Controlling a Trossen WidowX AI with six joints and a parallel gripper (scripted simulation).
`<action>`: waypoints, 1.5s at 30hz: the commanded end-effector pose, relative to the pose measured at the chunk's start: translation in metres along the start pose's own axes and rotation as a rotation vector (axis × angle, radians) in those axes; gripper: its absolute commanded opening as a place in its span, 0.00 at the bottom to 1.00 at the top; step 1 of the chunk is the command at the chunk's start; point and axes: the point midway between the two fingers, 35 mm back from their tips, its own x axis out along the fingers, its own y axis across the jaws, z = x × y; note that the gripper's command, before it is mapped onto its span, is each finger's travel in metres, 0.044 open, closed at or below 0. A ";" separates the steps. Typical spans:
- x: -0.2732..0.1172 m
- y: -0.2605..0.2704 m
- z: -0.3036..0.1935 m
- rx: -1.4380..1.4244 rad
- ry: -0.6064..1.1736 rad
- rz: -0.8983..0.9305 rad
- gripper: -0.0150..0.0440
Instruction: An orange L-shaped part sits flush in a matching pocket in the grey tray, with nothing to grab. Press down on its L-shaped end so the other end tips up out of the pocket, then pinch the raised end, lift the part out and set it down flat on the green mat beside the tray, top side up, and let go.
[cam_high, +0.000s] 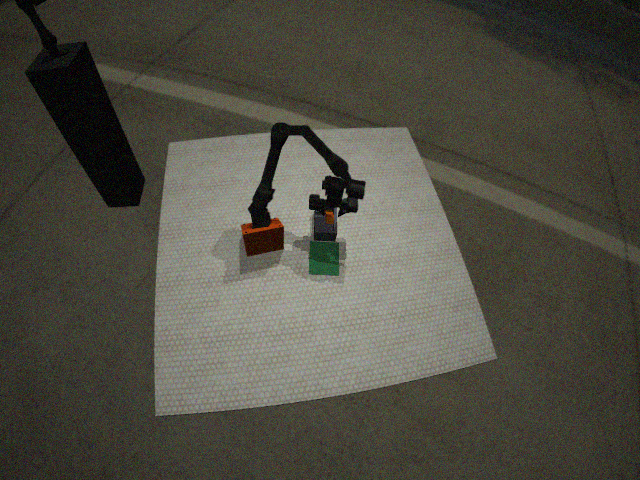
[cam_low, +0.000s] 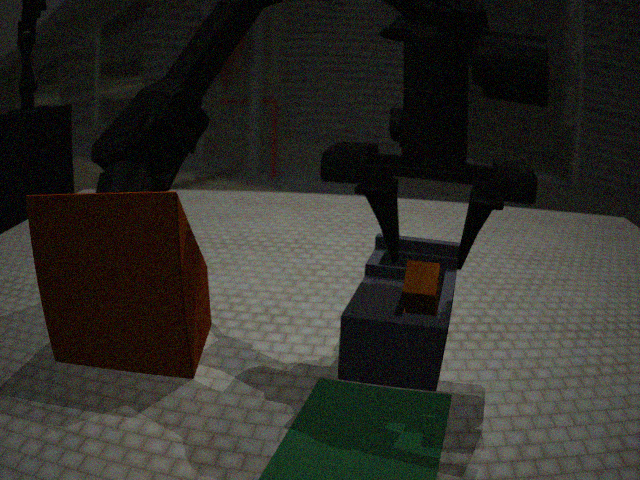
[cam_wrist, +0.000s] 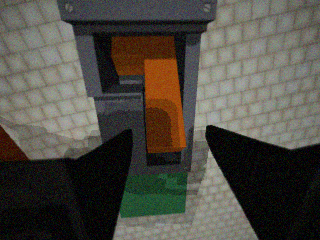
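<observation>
Top view: The hand (cam_high: 329, 210) (cam_low: 426, 262) (cam_wrist: 169, 132) is found above the grey tray (cam_high: 325, 228) (cam_low: 392, 346) (cam_wrist: 120, 117), at whose near side the green mat (cam_high: 324, 263) (cam_low: 372, 428) (cam_wrist: 155, 200) is laid.

Exterior view: The near end of the orange part (cam_high: 329, 217) (cam_low: 422, 277) (cam_wrist: 163, 105) is noted tipped up above the pocket; the fingers are parted, with nothing gripped.

Wrist view: The L-shaped end is seen low in the pocket at the far side, the straight bar sloping up from it. The fingertips are spread left and right of the bar, apart from it. The part is judged light, stiff and not readily broken, its smooth faces possibly slippery. Hold should be taken across both flat sides of the raised end; a shallow pinch could let it swing or slide back.
</observation>
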 end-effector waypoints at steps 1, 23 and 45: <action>0.007 0.001 0.001 0.006 -0.006 0.002 0.73; 0.023 0.001 0.001 0.000 -0.002 0.002 0.47; 0.015 0.001 0.001 0.002 -0.003 0.002 0.25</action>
